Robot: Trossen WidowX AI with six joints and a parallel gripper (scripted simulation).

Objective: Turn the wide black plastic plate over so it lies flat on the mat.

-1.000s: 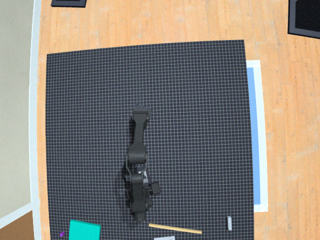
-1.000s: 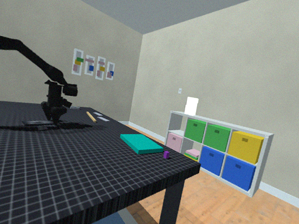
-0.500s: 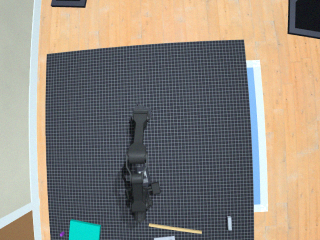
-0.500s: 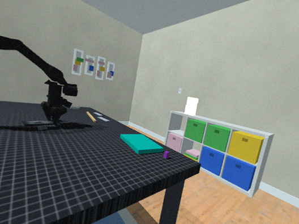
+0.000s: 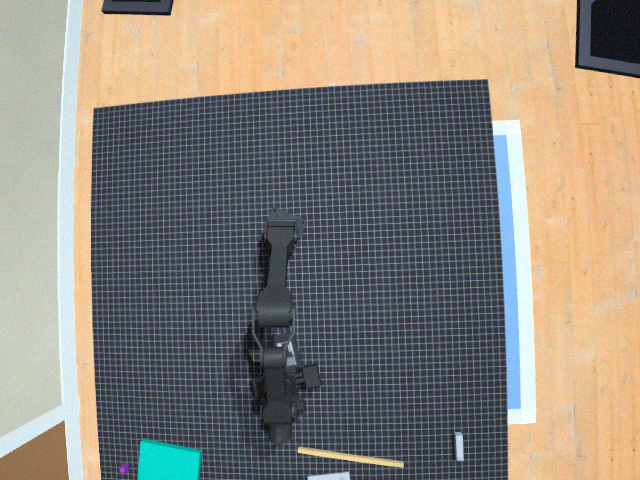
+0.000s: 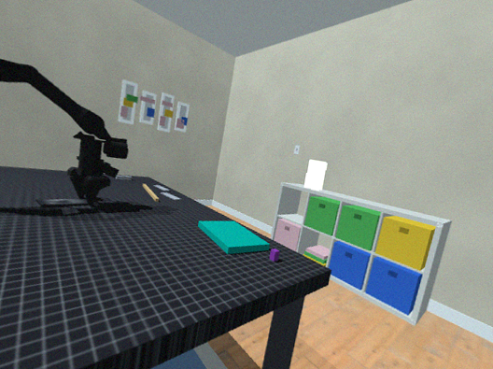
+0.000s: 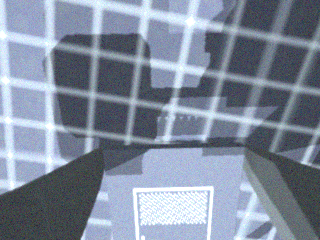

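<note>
The wide black plate (image 7: 172, 195) fills the gap between my two fingers in the wrist view. It shows a flat face with a white-framed hatched patch, and its far edge runs across just past the fingertips. In the exterior view it is a low dark slab (image 6: 60, 203) on the gridded mat (image 6: 80, 247), right under my gripper (image 6: 89, 195). From overhead the arm hides it. My gripper (image 5: 278, 423) points down near the mat's front edge. Its fingers stand wide apart, one on each side of the plate, open and gripping nothing.
A teal block (image 5: 169, 459) and a small purple cube (image 5: 123, 468) lie at the front left. A wooden stick (image 5: 350, 457) lies just right of the gripper, with a pale flat piece (image 5: 328, 475) below it. A small grey block (image 5: 458, 445) stands at the front right.
</note>
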